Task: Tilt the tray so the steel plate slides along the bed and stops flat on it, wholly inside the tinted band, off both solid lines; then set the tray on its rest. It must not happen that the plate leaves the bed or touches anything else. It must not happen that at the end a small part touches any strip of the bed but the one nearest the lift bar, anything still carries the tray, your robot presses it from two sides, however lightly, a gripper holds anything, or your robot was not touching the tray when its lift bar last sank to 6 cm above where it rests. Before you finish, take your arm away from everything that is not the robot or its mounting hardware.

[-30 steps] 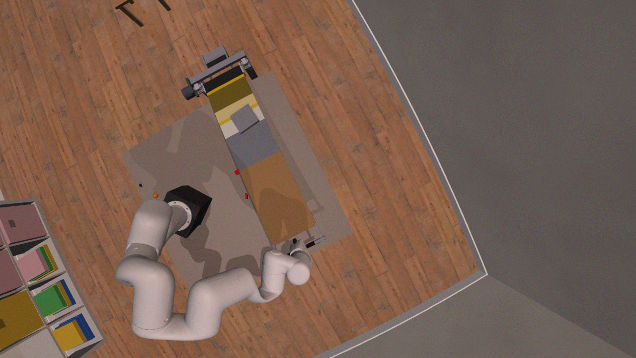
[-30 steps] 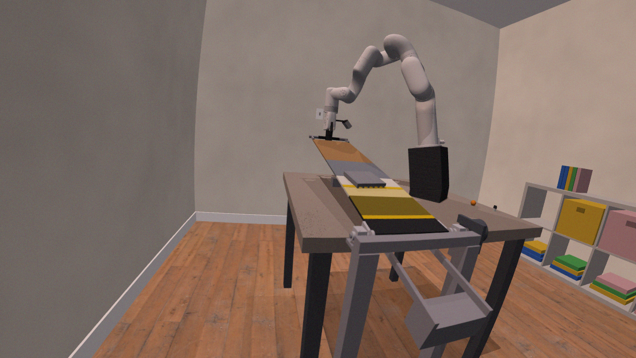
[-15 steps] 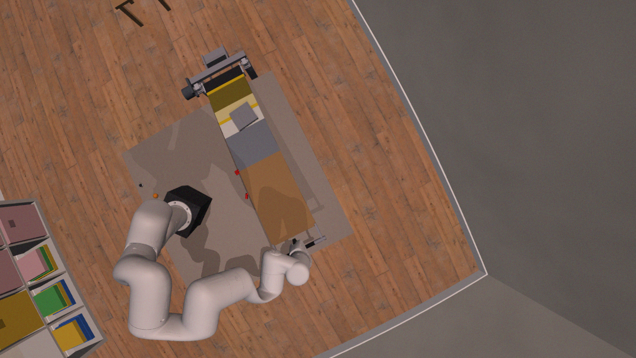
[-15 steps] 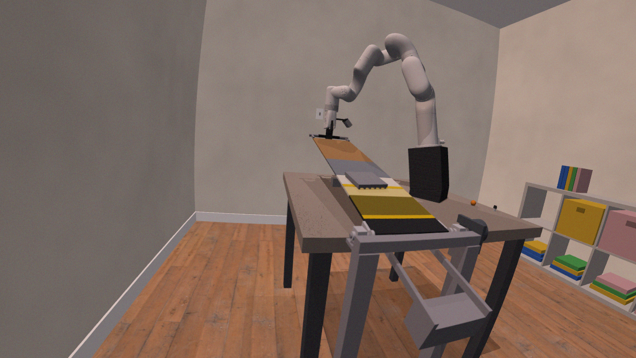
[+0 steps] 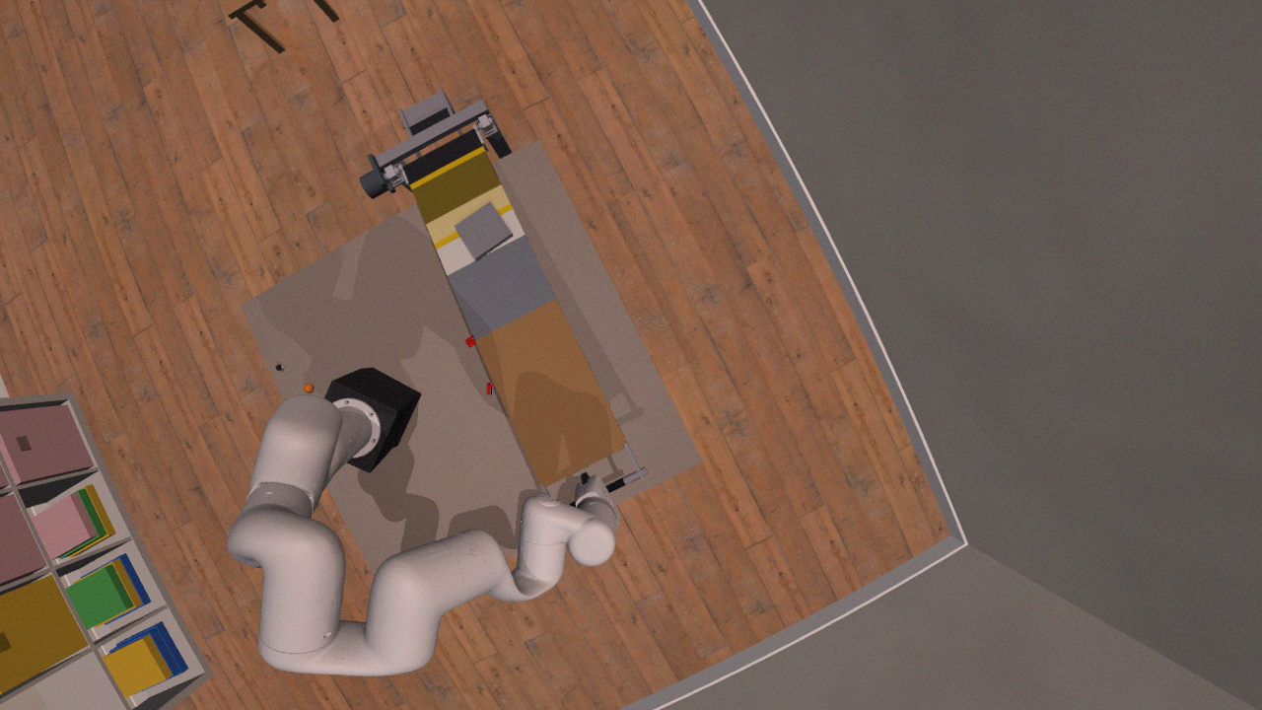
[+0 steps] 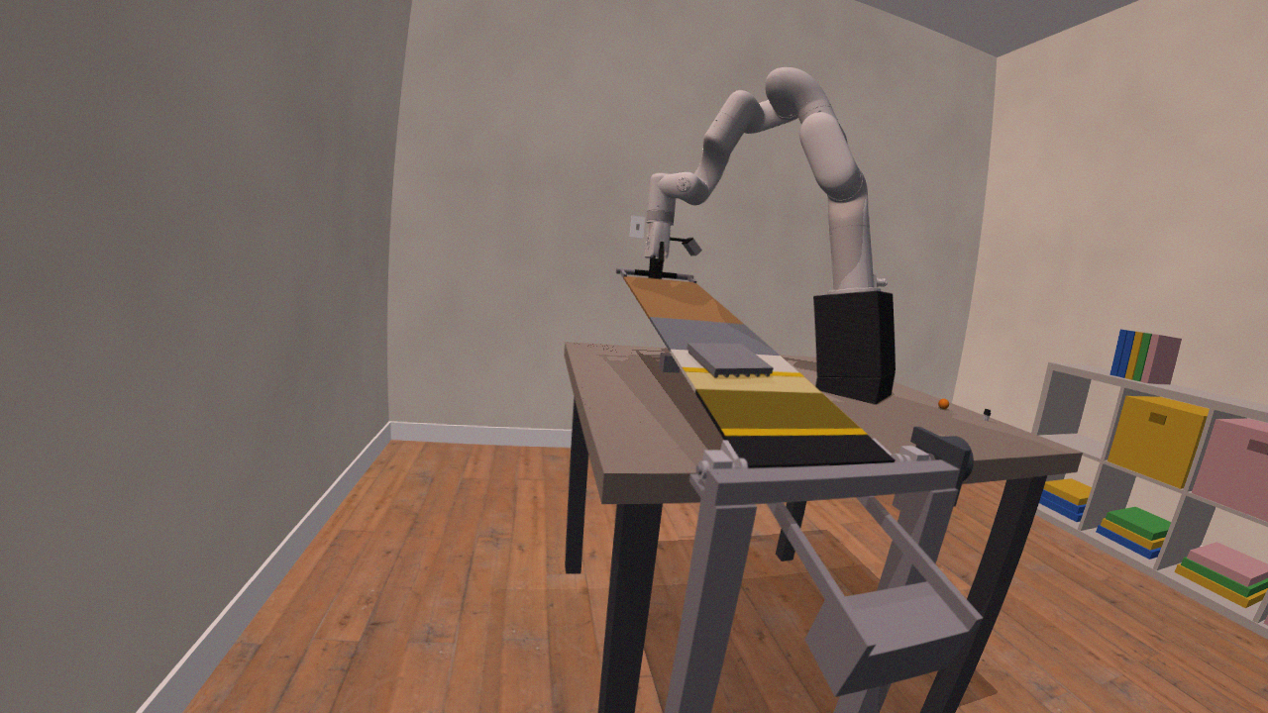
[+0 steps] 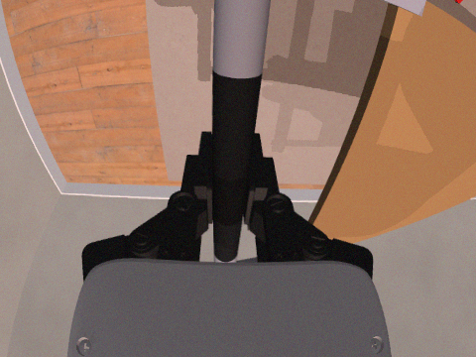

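The long tray (image 5: 521, 344) is tilted, with its orange end raised and its black end low at the grey hinge frame (image 6: 824, 478). The grey steel plate (image 5: 482, 229) (image 6: 728, 357) lies flat on the bed over the white patch. Its lower edge reaches the upper solid yellow line, above the tinted yellow band (image 5: 452, 189) (image 6: 771, 409). My gripper (image 5: 589, 483) (image 6: 654, 263) (image 7: 229, 152) is shut on the tray handle (image 7: 234, 106) at the raised end.
My black base block (image 5: 372, 414) (image 6: 853, 346) stands on the table beside the tray. A small orange ball (image 6: 943, 404) and a tiny black item (image 6: 986, 411) lie near it. Two red markers (image 5: 470, 340) sit by the tray's edge. A shelf (image 6: 1152, 460) stands to the right.
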{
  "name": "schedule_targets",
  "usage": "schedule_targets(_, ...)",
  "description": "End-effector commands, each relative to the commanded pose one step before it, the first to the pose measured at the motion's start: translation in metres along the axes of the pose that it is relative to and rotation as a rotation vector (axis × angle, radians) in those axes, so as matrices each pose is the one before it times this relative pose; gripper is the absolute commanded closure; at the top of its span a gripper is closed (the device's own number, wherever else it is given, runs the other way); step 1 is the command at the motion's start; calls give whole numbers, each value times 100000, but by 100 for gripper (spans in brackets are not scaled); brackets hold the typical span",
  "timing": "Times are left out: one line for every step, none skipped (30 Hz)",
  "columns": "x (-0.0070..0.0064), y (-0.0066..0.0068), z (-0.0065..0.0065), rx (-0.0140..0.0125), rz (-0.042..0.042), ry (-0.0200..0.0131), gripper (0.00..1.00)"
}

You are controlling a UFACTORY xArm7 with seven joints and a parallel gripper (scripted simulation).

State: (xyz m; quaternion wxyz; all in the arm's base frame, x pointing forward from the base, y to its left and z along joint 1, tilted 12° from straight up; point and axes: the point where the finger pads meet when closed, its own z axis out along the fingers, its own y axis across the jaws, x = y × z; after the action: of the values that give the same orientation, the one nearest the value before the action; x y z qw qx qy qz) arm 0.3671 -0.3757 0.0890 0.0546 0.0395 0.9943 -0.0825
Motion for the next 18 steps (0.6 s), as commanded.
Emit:
schedule_targets(-136,-102,-233,303,3,-345,100)
schedule_targets(0,0,0,0,0,0,100)
schedule_targets(0,175,-821,0,0,0,100)
schedule_targets(0,294,-1306,0,0,0,100)
schedule_targets(0,433,-1777,0,0,0,100)
schedule_targets(0,469,-1768,0,0,0,100)
schedule_targets(0,366,-1288,0,0,0,100)
schedule_targets(0,139,-470,0,0,0,100)
schedule_targets(0,-139,470,0,0,0,100)
schedule_targets(0,-366,1288,0,0,0,100)
schedule_targets(0,-469,1768,0,0,0,100)
schedule_targets(0,-433,1777,0,0,0,100)
schedule_targets(0,-294,1306,0,0,0,100)
schedule_targets(0,-103,479,0,0,0,100)
schedule_targets(0,0,0,0,0,0,100)
schedule_targets(0,0,0,0,0,0,100)
schedule_targets(0,0,0,0,0,0,100)
schedule_targets(0,0,0,0,0,0,100)
